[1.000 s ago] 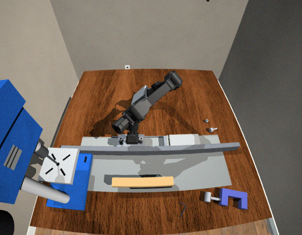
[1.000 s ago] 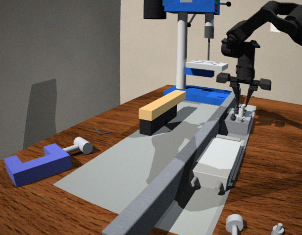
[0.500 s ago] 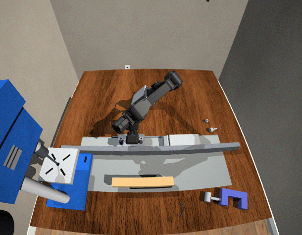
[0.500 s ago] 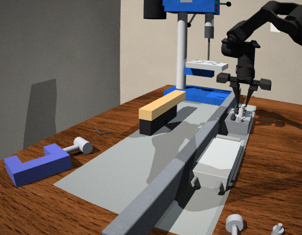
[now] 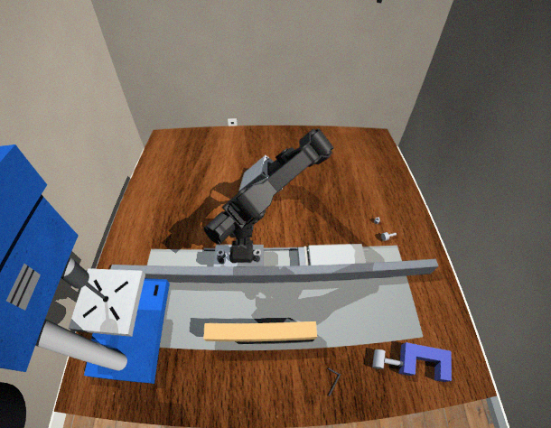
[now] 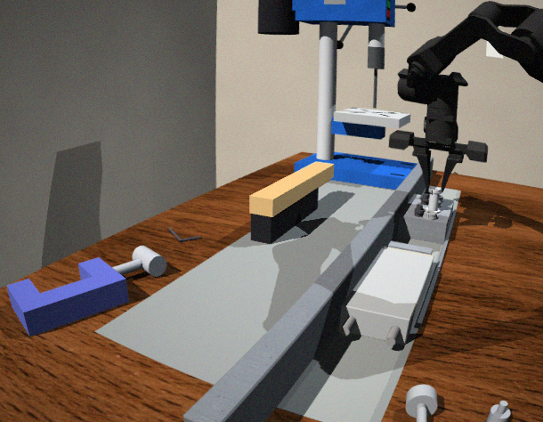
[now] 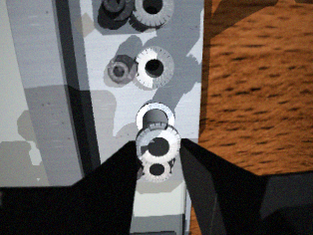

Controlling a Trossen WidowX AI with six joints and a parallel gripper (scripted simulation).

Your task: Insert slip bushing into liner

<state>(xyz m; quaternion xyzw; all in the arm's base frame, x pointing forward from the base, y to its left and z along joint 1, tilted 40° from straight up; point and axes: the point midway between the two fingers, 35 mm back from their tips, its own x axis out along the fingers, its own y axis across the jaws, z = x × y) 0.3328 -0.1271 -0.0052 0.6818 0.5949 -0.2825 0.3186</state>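
Note:
My gripper (image 5: 241,252) (image 6: 436,187) (image 7: 157,146) is shut on the slip bushing (image 6: 435,193) (image 7: 158,143), a small silver cylinder with a knurled head. It holds the bushing upright over the grey jig block (image 5: 224,257) (image 6: 427,225) (image 7: 114,124). The shank points down into the empty liner (image 7: 146,109), a bright ring. The head stands above the liner, apart from it. Two other liners (image 7: 155,68) (image 7: 152,7) lie further along the block. The white sliding plate (image 5: 331,255) (image 6: 396,277) lies in the jig's track, apart from the block.
A long grey fence (image 5: 335,269) (image 6: 308,308) runs beside the jig. A blue drill press (image 5: 17,248) (image 6: 340,11) stands at one end. A wood-topped block (image 5: 259,330) (image 6: 289,188), a blue clamp (image 5: 425,359) (image 6: 67,295), a hex key (image 5: 333,381) (image 6: 183,239) and loose screws (image 5: 387,236) (image 6: 421,399) lie around.

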